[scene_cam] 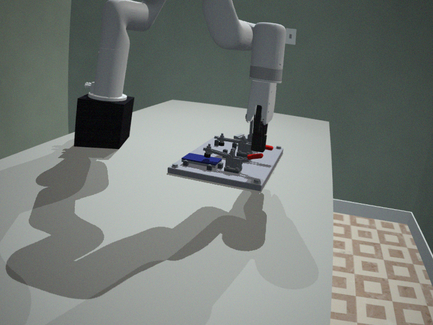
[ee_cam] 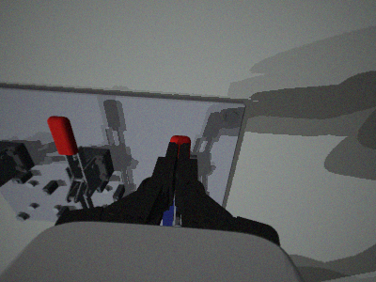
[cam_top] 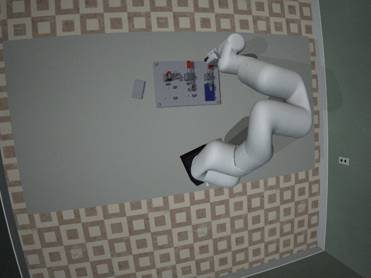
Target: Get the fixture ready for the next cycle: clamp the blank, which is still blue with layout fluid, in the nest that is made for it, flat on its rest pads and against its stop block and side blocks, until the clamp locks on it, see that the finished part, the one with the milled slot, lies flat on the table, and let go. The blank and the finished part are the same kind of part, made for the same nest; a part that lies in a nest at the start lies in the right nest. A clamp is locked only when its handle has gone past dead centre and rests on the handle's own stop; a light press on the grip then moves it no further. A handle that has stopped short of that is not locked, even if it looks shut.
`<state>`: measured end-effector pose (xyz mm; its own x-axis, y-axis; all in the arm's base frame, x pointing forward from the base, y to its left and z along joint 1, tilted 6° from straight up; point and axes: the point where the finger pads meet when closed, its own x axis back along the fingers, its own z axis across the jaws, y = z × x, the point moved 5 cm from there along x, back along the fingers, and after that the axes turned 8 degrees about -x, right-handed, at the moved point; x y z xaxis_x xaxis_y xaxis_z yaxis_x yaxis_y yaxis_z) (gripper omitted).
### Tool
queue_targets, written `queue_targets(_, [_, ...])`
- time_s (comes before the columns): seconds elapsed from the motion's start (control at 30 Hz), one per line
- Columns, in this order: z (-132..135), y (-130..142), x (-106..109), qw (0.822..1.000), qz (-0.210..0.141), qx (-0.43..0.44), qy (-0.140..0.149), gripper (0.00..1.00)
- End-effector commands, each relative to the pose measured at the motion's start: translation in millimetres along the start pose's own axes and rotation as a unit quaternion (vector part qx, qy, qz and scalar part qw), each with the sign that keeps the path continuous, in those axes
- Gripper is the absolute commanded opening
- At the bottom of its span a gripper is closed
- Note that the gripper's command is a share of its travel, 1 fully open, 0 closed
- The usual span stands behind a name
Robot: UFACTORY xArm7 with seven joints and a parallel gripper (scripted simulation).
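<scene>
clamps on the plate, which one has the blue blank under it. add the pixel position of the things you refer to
The end clamp (cam_top: 207, 76) (scene_cam: 233, 163) (ee_cam: 180, 139), farthest along the fixture plate (cam_top: 179, 102) (scene_cam: 250, 173) (ee_cam: 146, 109) from the loose grey part (cam_top: 138, 89). It reaches over the blue blank (cam_top: 208, 96) (scene_cam: 199, 158) (ee_cam: 167, 218); neither other clamp does.

From where I stood, the blank was deep blue, the clamp grips bright red, the arm white, the walls dull green, and the floor patterned in brown and cream squares.
</scene>
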<state>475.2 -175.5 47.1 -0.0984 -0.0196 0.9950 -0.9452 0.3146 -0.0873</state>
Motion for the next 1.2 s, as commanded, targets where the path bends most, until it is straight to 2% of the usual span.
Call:
queue_targets(0.0, [0.2,-1.4,-0.2,1.0,0.002,0.0,0.0,0.0])
queue_targets(1.17, [0.2,-1.4,-3.8,1.0,0.002,0.0,0.0,0.0])
